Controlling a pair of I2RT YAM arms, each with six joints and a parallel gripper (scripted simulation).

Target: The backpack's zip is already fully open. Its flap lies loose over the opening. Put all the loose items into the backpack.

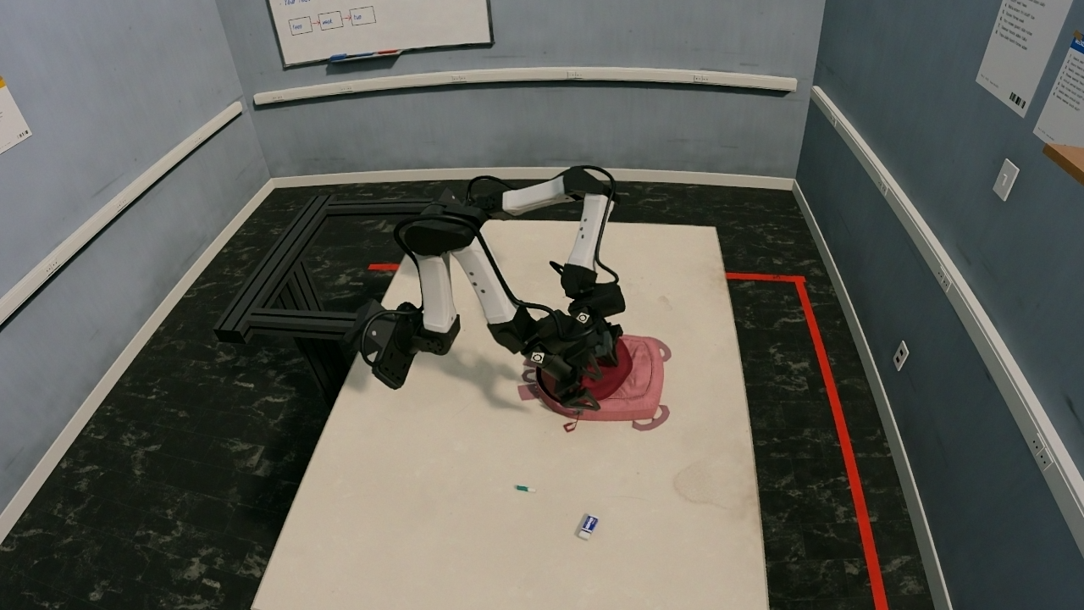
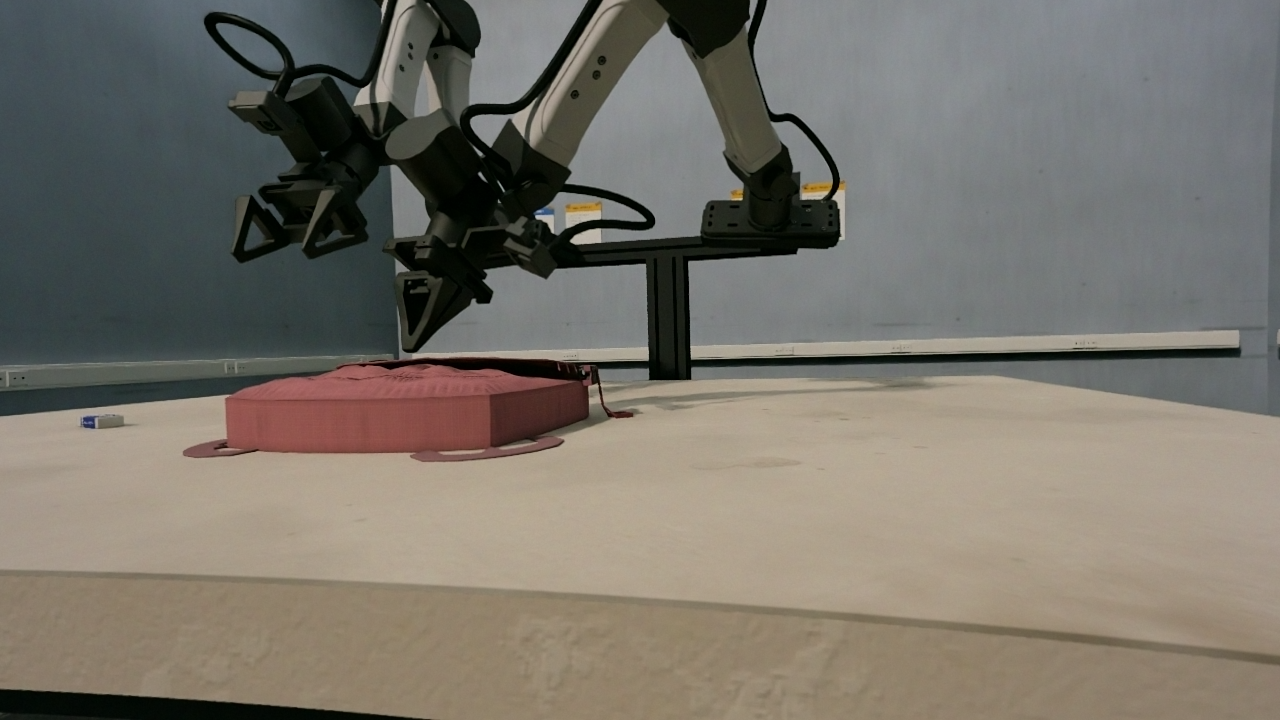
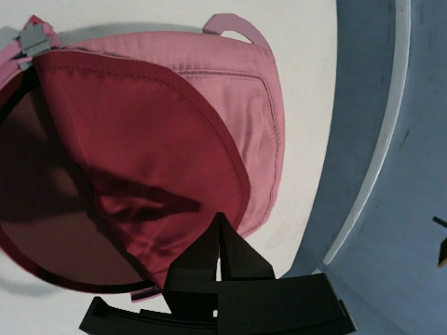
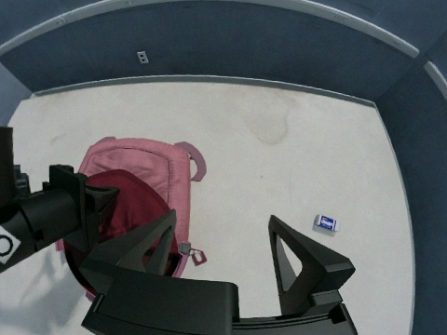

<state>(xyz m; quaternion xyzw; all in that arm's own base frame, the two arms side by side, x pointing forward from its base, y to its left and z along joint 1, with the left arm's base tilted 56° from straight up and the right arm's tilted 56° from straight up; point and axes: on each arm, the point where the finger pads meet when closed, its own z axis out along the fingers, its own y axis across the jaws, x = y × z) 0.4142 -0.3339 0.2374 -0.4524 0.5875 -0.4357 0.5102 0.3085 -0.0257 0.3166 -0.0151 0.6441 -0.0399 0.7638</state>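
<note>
Pink backpack point(image 1: 643, 379) point(image 2: 358, 420) point(image 3: 261, 112) point(image 4: 179, 186), dark-red flap point(image 1: 612, 375) point(image 3: 154, 121) point(image 4: 132, 200) folded back; left jaws closed, right open.

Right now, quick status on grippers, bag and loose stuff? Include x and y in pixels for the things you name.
Left gripper point(image 2: 409, 347) point(image 3: 220, 216) shut, empty. Right gripper point(image 2: 279, 255) point(image 4: 223, 216) open. Flap point(image 3: 154, 126) point(image 4: 128, 202) folded back, bag point(image 1: 644, 379) point(image 2: 358, 420) point(image 3: 247, 107) point(image 4: 179, 186) open. Eraser point(image 1: 588, 525) point(image 2: 102, 420) point(image 4: 327, 222), green item point(image 1: 524, 488) still outside.

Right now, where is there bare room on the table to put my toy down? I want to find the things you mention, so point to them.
There's room between the backpack point(image 1: 644, 383) point(image 2: 358, 420) point(image 3: 223, 51) point(image 4: 179, 186) and the blue-and-white block point(image 1: 587, 526) point(image 2: 102, 420) point(image 4: 327, 222). There's also room right of that block in the top view, up to the table's edge. It's crowded over the backpack, where the left gripper point(image 1: 594, 371) point(image 2: 409, 347) point(image 3: 220, 217) point(image 4: 116, 189) and right gripper point(image 1: 594, 403) point(image 4: 223, 218) are.
</note>
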